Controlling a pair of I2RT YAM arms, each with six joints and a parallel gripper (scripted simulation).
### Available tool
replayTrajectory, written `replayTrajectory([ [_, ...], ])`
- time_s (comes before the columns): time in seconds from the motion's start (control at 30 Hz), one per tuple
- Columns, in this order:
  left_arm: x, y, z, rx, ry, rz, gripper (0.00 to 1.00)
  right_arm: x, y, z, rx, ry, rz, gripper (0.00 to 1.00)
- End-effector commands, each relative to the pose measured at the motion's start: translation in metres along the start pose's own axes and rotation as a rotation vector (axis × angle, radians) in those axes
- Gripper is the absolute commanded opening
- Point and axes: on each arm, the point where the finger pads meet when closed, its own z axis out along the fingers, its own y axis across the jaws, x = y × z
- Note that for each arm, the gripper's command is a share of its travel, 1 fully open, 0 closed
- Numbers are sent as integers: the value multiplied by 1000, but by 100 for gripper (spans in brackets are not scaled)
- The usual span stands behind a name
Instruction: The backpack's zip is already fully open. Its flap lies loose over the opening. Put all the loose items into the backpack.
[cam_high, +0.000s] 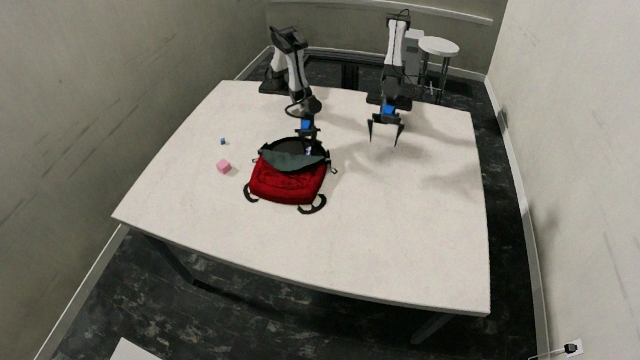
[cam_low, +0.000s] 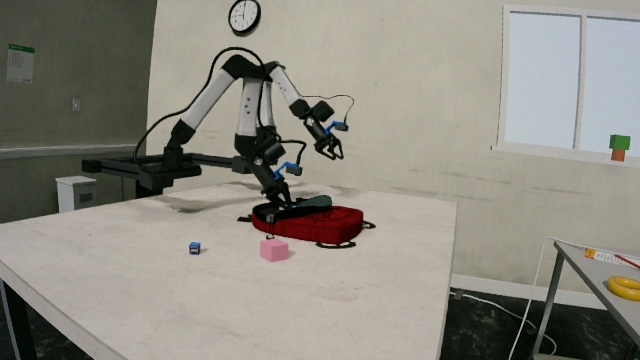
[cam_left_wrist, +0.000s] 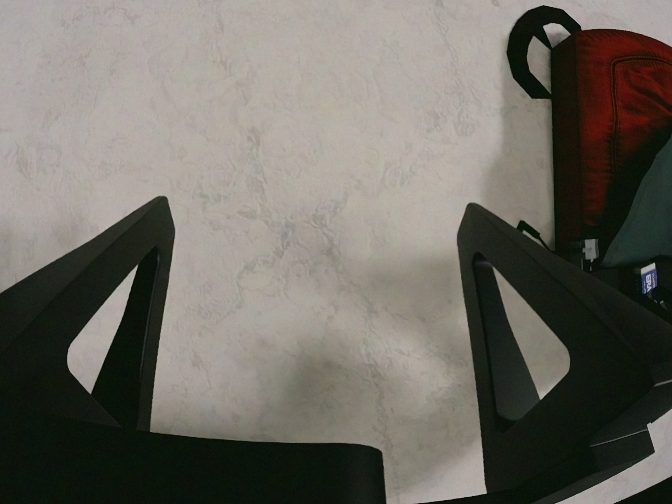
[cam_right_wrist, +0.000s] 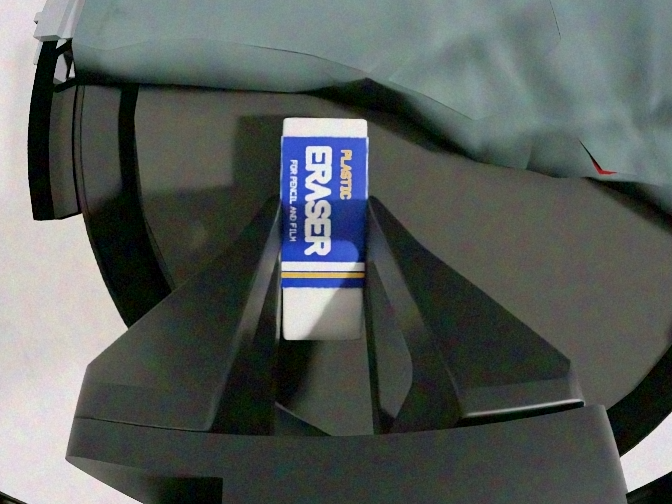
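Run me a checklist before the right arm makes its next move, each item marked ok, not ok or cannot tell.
1. Eraser gripped between the fingers of the right end effector: ok.
2. Eraser over the backpack's uncovered opening, beside the flap: ok.
3. Eraser resting on the bag's inner floor: cannot tell.
4. Left end effector open and away from the bag: ok.
5. Pink block and small blue cube packed: not ok, both on the table.
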Motion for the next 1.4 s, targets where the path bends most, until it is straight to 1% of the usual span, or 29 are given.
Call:
replayTrajectory([
  [0.0,-6,-2,-2,5,-18,5,90,19,-6,1,16,57,-22,16],
  [0.73,-6,-2,-2,5,-18,5,90,20,-6,1,16,57,-22,16],
  [0.77,-6,-2,-2,5,-18,5,90,6,0,8,9,38,-13,16],
  [0.9,-6,-2,-2,5,-18,5,90,6,0,8,9,38,-13,16],
  [0.93,-6,-2,-2,5,-18,5,90,-1,2,3,3,13,-5,16],
  [0.97,-6,-2,-2,5,-18,5,90,-1,2,3,3,13,-5,16],
  [1.0,-6,-2,-2,5,-18,5,90,-10,5,-2,-8,-24,9,16],
  [1.03,-6,-2,-2,5,-18,5,90,-6,3,0,-4,-13,5,16],
  [1.23,-6,-2,-2,5,-18,5,90,-6,3,0,-4,-13,5,16],
  [1.27,-6,-2,-2,5,-18,5,90,-6,3,0,-4,-13,5,23],
  [1.37,-6,-2,-2,5,-18,5,90,-6,3,0,-4,-13,5,23],
])
